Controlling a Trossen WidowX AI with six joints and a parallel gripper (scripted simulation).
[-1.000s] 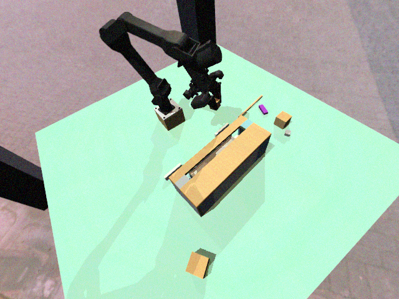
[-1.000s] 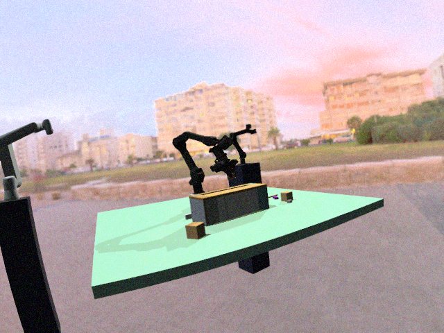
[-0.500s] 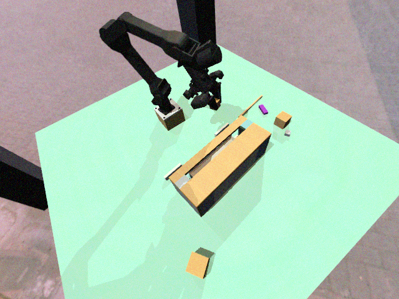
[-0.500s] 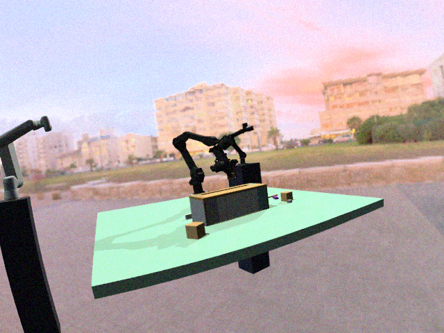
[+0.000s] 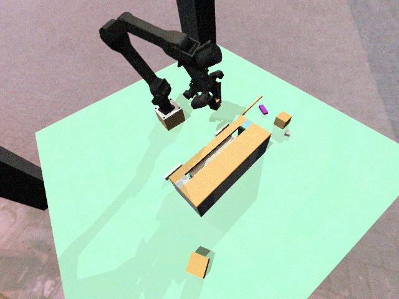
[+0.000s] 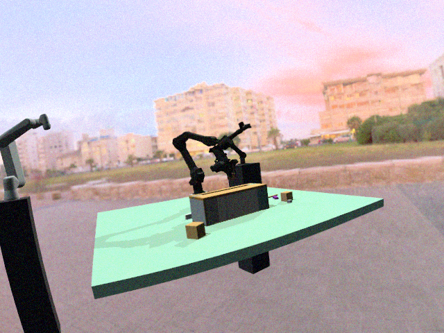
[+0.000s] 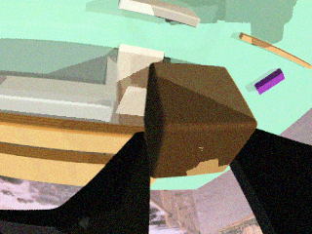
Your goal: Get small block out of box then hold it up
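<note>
My gripper is shut on a brown block, which sits between the two black fingers in the wrist view. It is held up off the table, behind and apart from the box's right end in the top view. The long box stands upright, with a wooden top and a long slot. Through the slot, part of its pale inside shows and no block is seen there. Most of the shelf is hidden. In the exterior view the fingertips are too dark to make out.
A thin wooden stick lies by the box's right end, near a purple block, an orange cube and a small grey piece. Another orange cube stands near the front. White bars flank the box's clear side.
</note>
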